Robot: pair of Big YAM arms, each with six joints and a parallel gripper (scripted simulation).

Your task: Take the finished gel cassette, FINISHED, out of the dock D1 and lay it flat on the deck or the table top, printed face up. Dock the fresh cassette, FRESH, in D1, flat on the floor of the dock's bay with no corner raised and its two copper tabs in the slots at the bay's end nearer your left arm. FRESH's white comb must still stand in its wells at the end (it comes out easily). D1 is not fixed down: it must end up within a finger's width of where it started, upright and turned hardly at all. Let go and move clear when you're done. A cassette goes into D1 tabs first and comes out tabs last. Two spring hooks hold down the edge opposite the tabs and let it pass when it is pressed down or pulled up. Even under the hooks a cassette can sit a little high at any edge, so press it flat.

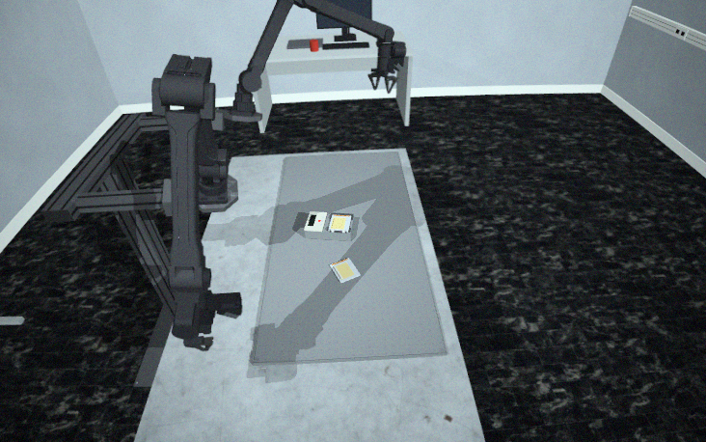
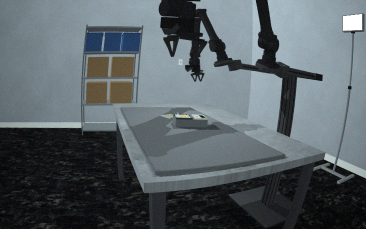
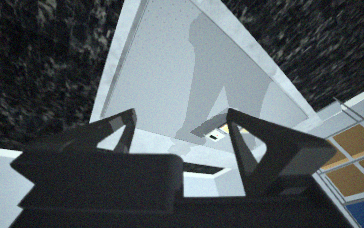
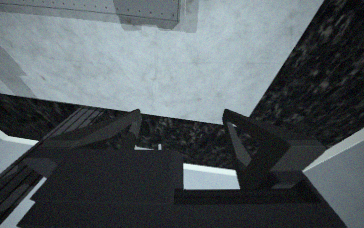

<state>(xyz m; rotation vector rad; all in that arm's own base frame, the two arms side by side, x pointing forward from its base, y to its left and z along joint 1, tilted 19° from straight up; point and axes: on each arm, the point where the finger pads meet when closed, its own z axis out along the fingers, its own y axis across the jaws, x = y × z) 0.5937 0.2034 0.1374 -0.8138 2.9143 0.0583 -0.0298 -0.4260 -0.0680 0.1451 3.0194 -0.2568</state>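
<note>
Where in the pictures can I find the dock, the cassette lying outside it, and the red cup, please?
Dock (image 1: 329, 236) (image 2: 191, 123): top and exterior views, on its side wall.
Cassette outside the dock (image 1: 344, 270) (image 2: 167, 116): same views, on its face.
Red cup (image 1: 313, 45): top view, on its side.

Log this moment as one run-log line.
left gripper: open | right gripper: open | dock: upright, cassette in bay | other cassette: outside dock

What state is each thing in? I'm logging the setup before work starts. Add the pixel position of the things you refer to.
Left gripper (image 1: 382, 89) (image 2: 186, 55) (image 3: 181, 111): open
Right gripper (image 1: 202, 344) (image 2: 197, 81) (image 4: 182, 111): open
Dock (image 1: 328, 235) (image 2: 191, 123) (image 3: 215, 136): upright
Docked cassette (image 1: 340, 223) (image 2: 183, 116) (image 3: 227, 129): in bay
Loose cassette (image 1: 344, 269) (image 2: 168, 116) (image 3: 243, 130): outside dock
Monitor (image 1: 343, 14): dark
Lamp (image 2: 353, 22): lit
</note>
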